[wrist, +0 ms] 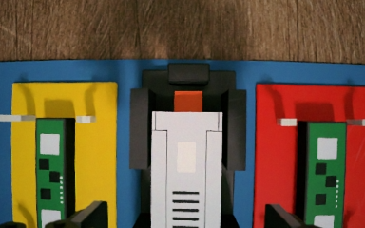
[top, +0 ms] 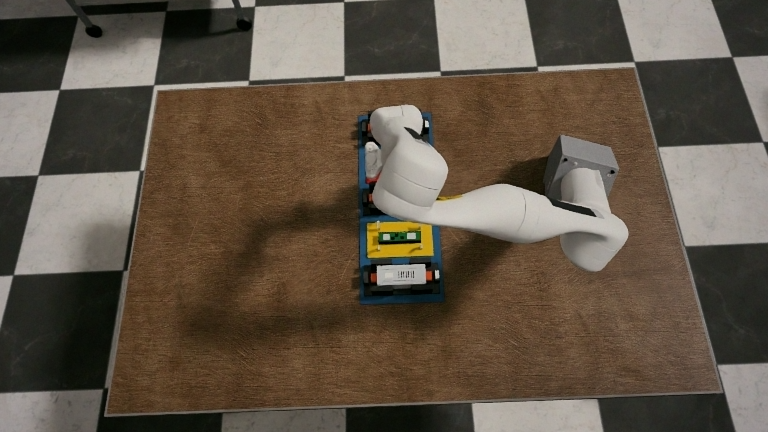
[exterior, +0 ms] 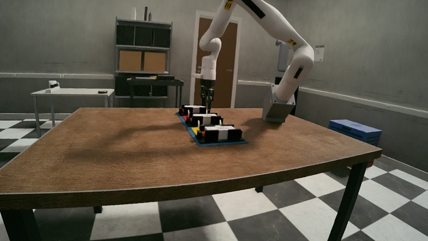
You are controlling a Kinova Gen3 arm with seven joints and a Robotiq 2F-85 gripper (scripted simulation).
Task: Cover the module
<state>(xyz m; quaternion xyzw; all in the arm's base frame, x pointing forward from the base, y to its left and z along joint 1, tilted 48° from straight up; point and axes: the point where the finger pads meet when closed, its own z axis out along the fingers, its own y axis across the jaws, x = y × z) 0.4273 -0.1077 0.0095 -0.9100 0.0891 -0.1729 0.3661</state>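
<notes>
My gripper point(exterior: 207, 103) point(wrist: 186, 218) is open, its fingertips spread on both sides of the middle white cover point(exterior: 206, 119) point(wrist: 186, 180) and holding nothing. That cover sits in its black holder point(wrist: 140, 128). A second cover point(top: 390, 279) point(exterior: 223, 133) sits in the holder at the near end, and a third cover point(exterior: 194, 107) in the far one. The yellow plate point(top: 428, 249) point(wrist: 97, 157) carries a green module point(top: 399, 237) point(wrist: 49, 190) between thin white posts, uncovered. In the top view the arm hides the gripper and most of the middle and far covers.
The blue base point(top: 402, 298) point(wrist: 125, 214) bears all holders and plates in one row. A red plate point(wrist: 276, 157) with another green module point(wrist: 325, 161) lies on the other side of the middle holder. Upright white posts point(wrist: 287, 122) stand beside the modules. The arm's grey base point(top: 583, 150) is at the right.
</notes>
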